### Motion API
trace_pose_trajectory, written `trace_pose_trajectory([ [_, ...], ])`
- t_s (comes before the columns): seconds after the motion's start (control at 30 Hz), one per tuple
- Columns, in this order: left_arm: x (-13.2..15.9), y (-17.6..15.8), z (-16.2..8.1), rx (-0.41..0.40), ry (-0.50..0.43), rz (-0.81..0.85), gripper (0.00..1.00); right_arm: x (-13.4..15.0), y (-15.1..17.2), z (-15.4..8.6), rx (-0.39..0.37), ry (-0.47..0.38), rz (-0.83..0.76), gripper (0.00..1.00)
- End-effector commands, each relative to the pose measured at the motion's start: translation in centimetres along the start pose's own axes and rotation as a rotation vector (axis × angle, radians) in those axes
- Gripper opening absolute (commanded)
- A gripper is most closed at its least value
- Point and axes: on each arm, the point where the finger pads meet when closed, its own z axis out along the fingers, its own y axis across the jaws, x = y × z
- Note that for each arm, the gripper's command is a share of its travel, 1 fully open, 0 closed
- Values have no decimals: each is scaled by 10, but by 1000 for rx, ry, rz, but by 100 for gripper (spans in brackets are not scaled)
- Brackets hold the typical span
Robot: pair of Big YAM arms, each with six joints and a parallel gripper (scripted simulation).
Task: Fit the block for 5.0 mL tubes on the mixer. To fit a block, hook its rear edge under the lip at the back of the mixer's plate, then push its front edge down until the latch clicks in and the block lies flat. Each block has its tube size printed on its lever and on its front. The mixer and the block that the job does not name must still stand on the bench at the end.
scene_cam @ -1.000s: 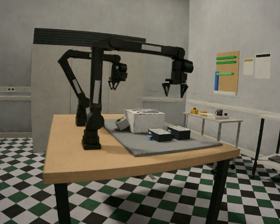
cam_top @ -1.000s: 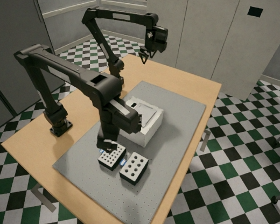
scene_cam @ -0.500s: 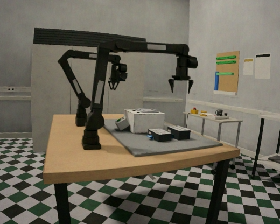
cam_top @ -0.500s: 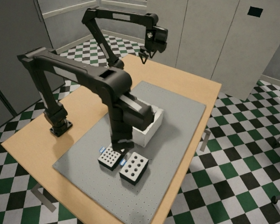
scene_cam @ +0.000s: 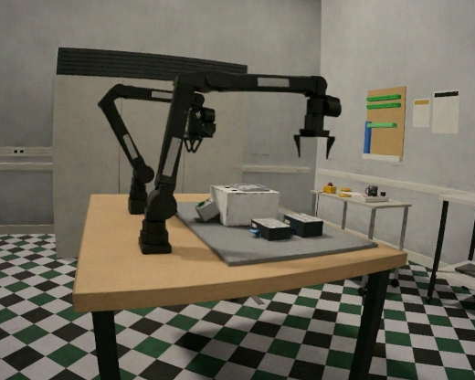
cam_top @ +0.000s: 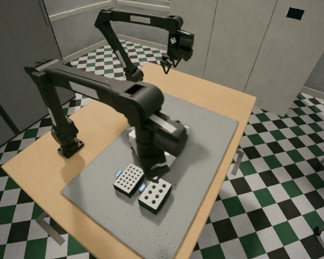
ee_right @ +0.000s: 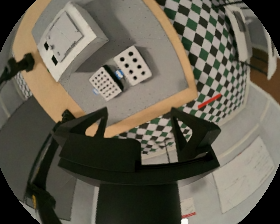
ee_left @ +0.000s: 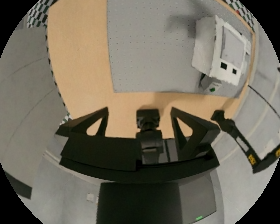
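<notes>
The mixer (cam_top: 132, 137) (scene_cam: 249, 205) (ee_left: 203, 47) (ee_right: 66, 67) is a white box with a grey plate on top and no block on it. The block with large holes (cam_top: 155, 193) (scene_cam: 305, 226) (ee_right: 133, 65) lies flat beside the block with many small holes (cam_top: 129, 179) (scene_cam: 272, 231) (ee_right: 106, 83). Both have blue levers; their print is not legible. My right gripper (scene_cam: 313, 156) (ee_right: 139, 110) is open and empty, high above the blocks, and its arm hides much of the mixer in the top view. My left gripper (cam_top: 171, 69) (scene_cam: 192, 150) (ee_left: 139, 110) is open and empty, high over the table's far end.
The mixer and both blocks stand on a grey perforated mat (cam_top: 207, 134) (scene_cam: 240, 253) (ee_left: 141, 55) (ee_right: 141, 25) on the wooden table (cam_top: 30, 162) (scene_cam: 117, 269). A green button shows on the mixer's grey side panel (scene_cam: 206, 209).
</notes>
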Motion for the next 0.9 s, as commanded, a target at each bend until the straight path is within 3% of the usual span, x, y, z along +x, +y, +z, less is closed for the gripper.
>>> trace_pose_trajectory([
  [0.0,-17,5,-26,-13,-88,-8,100,-16,-12,2,-14,7,-137,100],
  [0.33,-21,5,-26,-12,-81,-8,100,4,-5,-8,-6,4,-267,100],
  [0.63,-23,6,-28,-13,-83,-9,100,-5,3,-11,17,-11,-436,100],
  [0.87,-13,4,-22,-12,-78,-9,100,-6,4,46,-1,3,-568,100],
])
